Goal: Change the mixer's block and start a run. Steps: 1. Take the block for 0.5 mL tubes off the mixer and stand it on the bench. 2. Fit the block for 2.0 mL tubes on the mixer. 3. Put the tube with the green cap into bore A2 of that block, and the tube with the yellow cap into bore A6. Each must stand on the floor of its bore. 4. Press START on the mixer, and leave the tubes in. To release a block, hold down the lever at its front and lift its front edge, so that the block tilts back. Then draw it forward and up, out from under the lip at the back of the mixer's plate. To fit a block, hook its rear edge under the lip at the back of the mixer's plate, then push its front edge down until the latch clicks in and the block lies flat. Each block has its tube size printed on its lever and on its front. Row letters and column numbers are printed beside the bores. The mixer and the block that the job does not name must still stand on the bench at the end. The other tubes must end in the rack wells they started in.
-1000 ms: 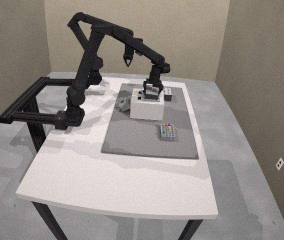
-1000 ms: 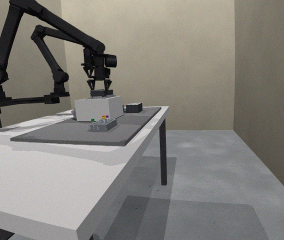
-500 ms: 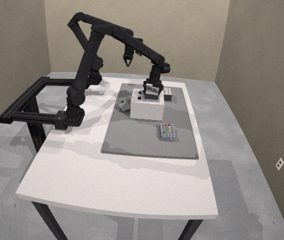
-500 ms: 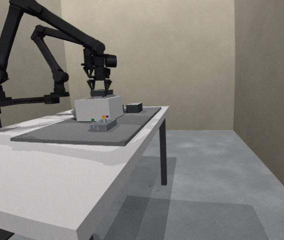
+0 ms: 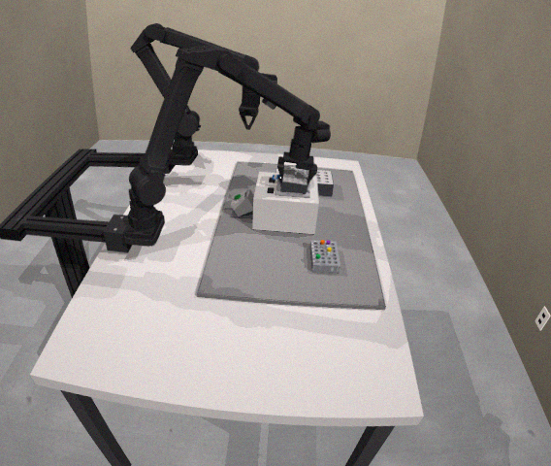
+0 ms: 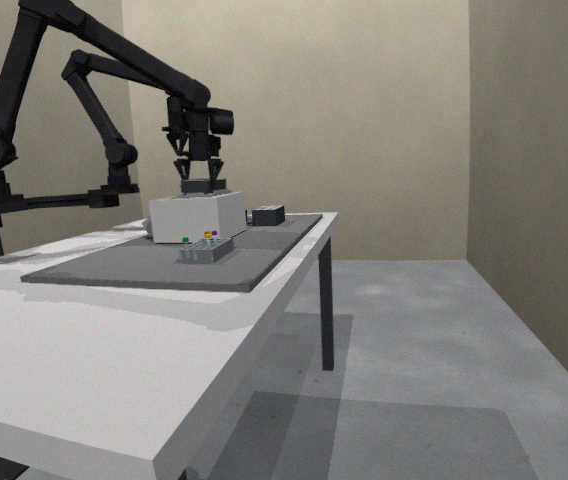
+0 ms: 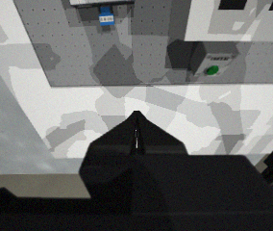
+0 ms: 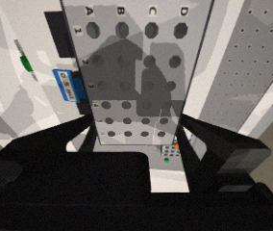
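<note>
Block marked 0.5 mL (image 5: 295, 185) (image 6: 196, 186) (image 8: 134, 74) sits on the mixer (image 5: 284, 216) (image 6: 185, 220) (image 7: 209, 24) (image 8: 50, 64), held by right gripper (image 5: 296, 173) (image 6: 199, 182) (image 8: 136, 115).

In the top view, your open lane is the mat between the mixer (image 5: 284, 216) (image 6: 186, 221) (image 7: 206, 21) (image 8: 49, 60) and the tube rack (image 5: 325, 265) (image 6: 205, 251) (image 8: 170, 151), lower right of it. The mixer's upper right side is tight: spare block (image 5: 325, 188) (image 6: 267, 216) (image 7: 103, 3) sits close. Right gripper (image 5: 296, 176) (image 6: 199, 184) (image 8: 136, 117) blocks top access. Green-button panel (image 5: 242, 204) (image 6: 147, 227) (image 7: 215, 60) (image 8: 27, 64) juts left.
</note>
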### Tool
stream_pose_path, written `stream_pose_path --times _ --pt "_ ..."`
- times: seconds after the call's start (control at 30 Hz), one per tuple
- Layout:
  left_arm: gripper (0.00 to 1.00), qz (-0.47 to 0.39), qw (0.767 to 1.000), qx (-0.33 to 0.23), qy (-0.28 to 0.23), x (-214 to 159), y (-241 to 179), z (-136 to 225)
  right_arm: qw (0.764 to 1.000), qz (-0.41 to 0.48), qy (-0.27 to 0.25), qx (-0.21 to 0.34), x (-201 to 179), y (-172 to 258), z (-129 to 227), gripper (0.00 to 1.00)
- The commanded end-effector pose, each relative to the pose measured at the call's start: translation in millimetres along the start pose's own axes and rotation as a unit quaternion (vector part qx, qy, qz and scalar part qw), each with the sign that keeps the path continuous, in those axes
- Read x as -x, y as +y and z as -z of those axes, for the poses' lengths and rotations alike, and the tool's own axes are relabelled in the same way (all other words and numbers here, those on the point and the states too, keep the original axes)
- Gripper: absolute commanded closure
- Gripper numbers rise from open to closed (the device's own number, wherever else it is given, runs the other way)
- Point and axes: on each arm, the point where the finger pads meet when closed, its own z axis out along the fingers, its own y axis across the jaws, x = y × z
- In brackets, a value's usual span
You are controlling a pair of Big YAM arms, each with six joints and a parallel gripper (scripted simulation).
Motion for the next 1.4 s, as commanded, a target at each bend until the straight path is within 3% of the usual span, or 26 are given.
stream_pose_path --times 0.0,0.6,1.37 --pt "1.00 -0.006 0.999 0.004 -0.051 31.3 1.9 31.0 0.999 0.010 -0.033 -0.034 25.1 -9.5 50.8 1.00" --pt "1.00 -0.006 0.999 0.004 -0.052 32.0 2.0 31.9 0.998 0.010 -0.039 -0.043 28.6 -14.1 50.8 1.00" --pt "1.00 -0.006 1.000 0.000 -0.016 6.4 -1.4 5.3 1.000 0.012 -0.021 -0.018 27.5 -11.3 15.4 1.00"
